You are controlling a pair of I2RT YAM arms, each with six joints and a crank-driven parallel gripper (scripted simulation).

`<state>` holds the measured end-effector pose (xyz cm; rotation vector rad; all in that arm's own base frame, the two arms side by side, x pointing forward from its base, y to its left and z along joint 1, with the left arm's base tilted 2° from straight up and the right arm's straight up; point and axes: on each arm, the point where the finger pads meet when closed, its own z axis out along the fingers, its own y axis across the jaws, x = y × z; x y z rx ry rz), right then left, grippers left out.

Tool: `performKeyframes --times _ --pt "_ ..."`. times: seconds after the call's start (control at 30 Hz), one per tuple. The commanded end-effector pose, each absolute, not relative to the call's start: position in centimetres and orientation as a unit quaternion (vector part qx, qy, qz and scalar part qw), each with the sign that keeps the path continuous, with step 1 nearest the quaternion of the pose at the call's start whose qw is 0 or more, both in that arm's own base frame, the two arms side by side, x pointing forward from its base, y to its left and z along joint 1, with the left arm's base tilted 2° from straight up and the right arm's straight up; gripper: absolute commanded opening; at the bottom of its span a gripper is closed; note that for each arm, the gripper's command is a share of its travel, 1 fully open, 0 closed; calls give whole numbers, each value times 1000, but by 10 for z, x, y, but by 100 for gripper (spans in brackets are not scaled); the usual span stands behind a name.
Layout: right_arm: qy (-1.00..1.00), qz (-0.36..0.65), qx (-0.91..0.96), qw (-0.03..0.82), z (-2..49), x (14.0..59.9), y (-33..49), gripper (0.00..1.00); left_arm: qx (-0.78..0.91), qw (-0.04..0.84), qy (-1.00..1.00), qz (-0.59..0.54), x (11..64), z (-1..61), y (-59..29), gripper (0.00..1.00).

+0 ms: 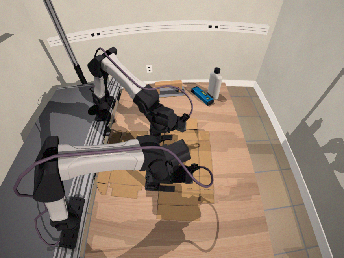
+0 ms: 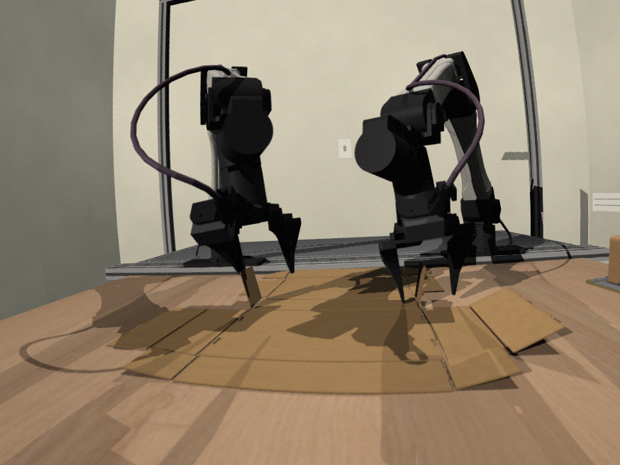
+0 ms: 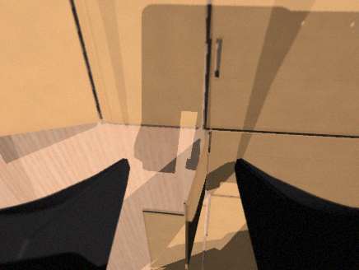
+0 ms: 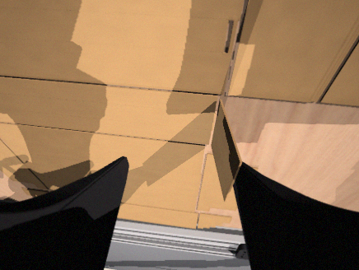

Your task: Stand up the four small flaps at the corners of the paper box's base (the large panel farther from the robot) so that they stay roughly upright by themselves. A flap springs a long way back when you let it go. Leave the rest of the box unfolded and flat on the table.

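Note:
The box's base panel [image 2: 260, 332] [image 3: 321, 82] [image 4: 136, 41] lies flat. My left gripper [image 2: 428, 298] [image 3: 182, 162] is open, its fingers on either side of one robot-side flap [image 2: 421, 286] [image 3: 197, 185], which stands roughly upright without being clamped. My right gripper [image 2: 267, 271] [image 4: 179, 160] is open. One fingertip meets the top edge of the other robot-side flap [image 2: 252, 288] [image 4: 226, 156], which stands steeply, tilted a little outward. At the far corners, one flap [image 2: 159, 364] lies nearly flat and another flap [image 2: 483, 369] lies low, slightly raised. Both arms hide much of the box in the top view.
An outer side panel [image 2: 518, 320] is tilted up at one side; the opposite outer panel [image 1: 179, 212] [image 2: 157, 327] lies low. A blue level [image 1: 202, 95], a white bottle [image 1: 214, 85] and an orange block [image 1: 169, 83] stand near the wall, away from the grippers.

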<state>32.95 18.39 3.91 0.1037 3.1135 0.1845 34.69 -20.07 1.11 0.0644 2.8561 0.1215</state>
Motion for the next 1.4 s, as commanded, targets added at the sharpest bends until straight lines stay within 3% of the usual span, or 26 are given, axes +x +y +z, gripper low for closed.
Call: performKeyframes --times 0.0,0.27,0.97,1.37 --pt "998 50 36 -7 33 326 192 81 22 128 990 57 344 -1 -198 81" --pt "998 49 36 -6 33 326 200 81 22 128 990 57 344 -1 -198 81" --pt "998 47 37 -11 19 324 201 51 22 128 990 57 344 -1 -198 81" --pt "998 53 35 1 21 330 212 51 22 128 990 57 344 -1 -198 81"
